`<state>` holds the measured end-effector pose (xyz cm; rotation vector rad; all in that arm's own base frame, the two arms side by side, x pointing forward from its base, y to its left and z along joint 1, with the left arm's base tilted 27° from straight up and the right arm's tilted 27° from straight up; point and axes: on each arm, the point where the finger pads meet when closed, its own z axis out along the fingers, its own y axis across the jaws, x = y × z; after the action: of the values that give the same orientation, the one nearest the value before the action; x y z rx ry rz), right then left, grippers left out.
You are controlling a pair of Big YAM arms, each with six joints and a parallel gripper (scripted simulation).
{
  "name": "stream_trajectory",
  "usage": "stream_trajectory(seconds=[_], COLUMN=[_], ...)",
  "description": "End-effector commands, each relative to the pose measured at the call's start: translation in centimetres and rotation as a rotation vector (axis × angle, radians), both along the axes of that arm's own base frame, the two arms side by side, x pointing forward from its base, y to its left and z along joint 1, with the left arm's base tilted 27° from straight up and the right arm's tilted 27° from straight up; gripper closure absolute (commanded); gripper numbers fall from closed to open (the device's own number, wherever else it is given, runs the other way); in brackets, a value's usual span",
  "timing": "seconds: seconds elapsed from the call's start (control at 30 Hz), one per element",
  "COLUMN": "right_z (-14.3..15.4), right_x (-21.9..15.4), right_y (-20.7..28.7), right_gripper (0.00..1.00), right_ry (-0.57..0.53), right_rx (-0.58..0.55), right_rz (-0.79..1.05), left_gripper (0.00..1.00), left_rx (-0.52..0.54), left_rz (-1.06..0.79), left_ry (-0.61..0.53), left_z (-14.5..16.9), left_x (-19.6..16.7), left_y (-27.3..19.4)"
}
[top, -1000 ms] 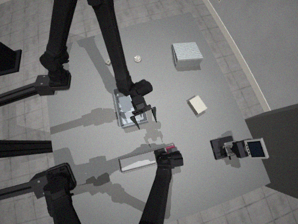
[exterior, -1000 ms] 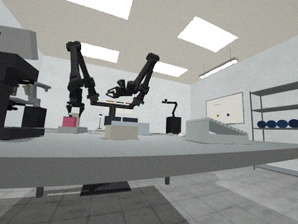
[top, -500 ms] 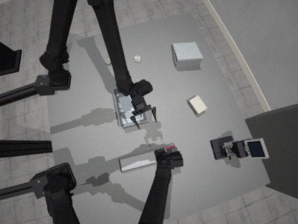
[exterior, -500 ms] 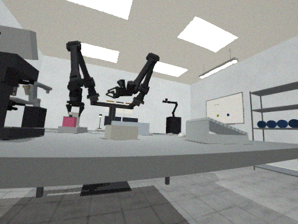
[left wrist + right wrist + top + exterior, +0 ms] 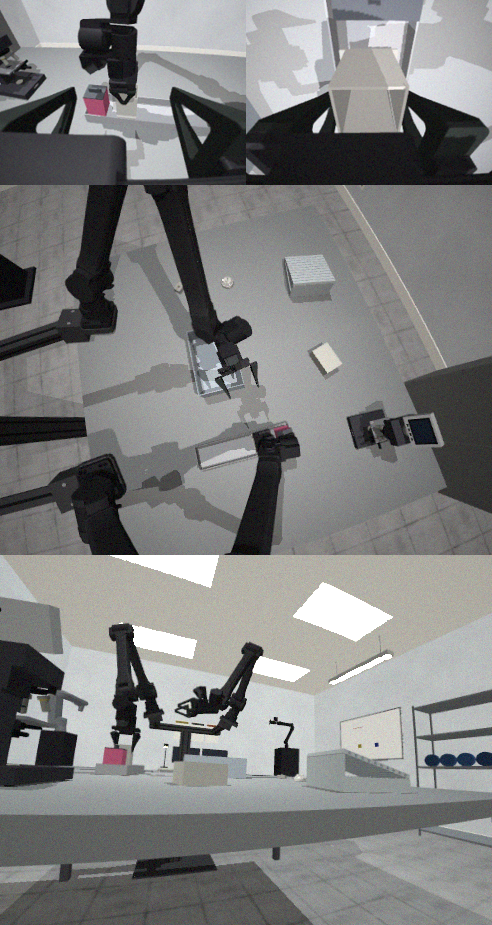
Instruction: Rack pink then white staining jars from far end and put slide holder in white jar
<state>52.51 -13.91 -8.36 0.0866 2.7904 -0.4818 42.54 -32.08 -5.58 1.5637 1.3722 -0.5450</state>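
you've got the white jar [image 5: 129,755] [image 5: 127,111] [image 5: 370,70] pinched upright in the right gripper [image 5: 267,439] [image 5: 125,747] [image 5: 125,96] [image 5: 368,92], at three o'clock from pink [image 5: 281,430] [image 5: 115,756] [image 5: 96,105] in the left wrist view, likely to seat it second, with the left gripper [image 5: 244,386] [image 5: 181,707] [image 5: 123,92] spread clear.
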Motion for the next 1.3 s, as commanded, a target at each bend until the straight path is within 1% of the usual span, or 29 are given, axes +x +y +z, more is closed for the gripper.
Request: stream_trajectory(seconds=[0.0,0.47,0.7,0.83,0.9,0.97,1.07,1.23,1.27], right_z=[0.2,-2.8,-3.7,-3.8,-1.8,-1.5,-1.4,-1.4,-1.0], right_x=[2.0,2.9,2.3,2.1,2.4,2.2,2.3,2.3,2.1], right_y=[-1.6,-2.6,-2.6,-2.6,-1.5,-1.1,-1.4,-1.4,-1.4], right_gripper=[0.43,0.43,0.43,0.43,0.43,0.43,0.09,0.09,0.00], right_ry=[-0.034,-0.048,-0.041,-0.041,-0.056,-0.052,-0.057,-0.054,-0.056], right_rx=[-0.007,-0.008,-0.003,-0.003,-0.003,-0.004,-0.003,-0.006,-0.006], right_rz=[-0.005,-0.011,-0.018,-0.018,-0.014,-0.013,-0.018,-0.010,-0.010], left_gripper=[0.00,0.00,0.00,0.00,0.00,0.00,0.00,0.00,0.00], left_rx=[-0.019,-0.019,-0.019,-0.019,-0.019,-0.019,-0.019,-0.019,-0.019], left_rz=[0.005,0.005,0.005,0.005,0.005,0.005,0.005,0.005,0.005], left_ry=[-0.016,-0.016,-0.016,-0.016,-0.016,-0.016,-0.016,-0.016,-0.016], left_z=[0.7,0.7,0.7,0.7,0.7,0.7,0.7,0.7,0.7], left_x=[0.7,0.7,0.7,0.7,0.7,0.7,0.7,0.7,0.7], left_y=[-0.3,-0.3,-0.3,-0.3,-0.3,-0.3,-0.3,-0.3,-0.3])
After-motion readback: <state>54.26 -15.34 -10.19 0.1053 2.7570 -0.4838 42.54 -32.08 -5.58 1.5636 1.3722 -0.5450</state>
